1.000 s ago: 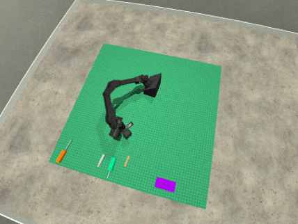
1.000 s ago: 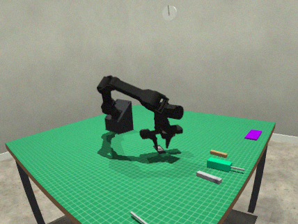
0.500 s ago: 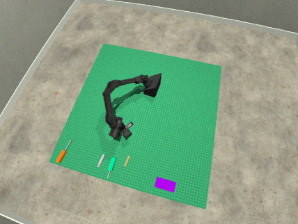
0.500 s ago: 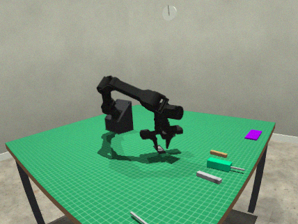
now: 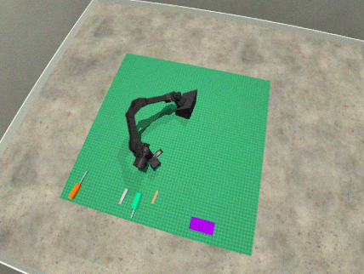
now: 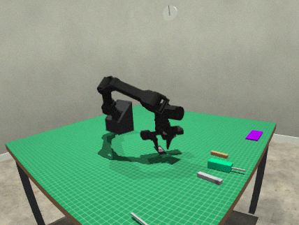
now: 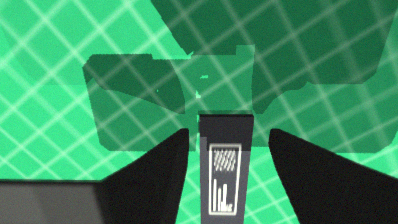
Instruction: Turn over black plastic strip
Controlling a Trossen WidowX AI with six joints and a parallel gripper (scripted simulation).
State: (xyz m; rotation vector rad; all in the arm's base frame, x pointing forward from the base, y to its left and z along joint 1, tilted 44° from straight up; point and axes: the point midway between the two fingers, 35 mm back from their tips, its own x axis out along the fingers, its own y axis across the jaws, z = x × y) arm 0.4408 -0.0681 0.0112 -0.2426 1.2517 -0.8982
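Because your gripper [image 7: 225, 150] stands half-spread with gaps on both sides, it holds nothing; the narrow black plastic strip [image 7: 225, 170] sits between its fingers, low over the mat [image 7: 50, 125], awaiting the flip
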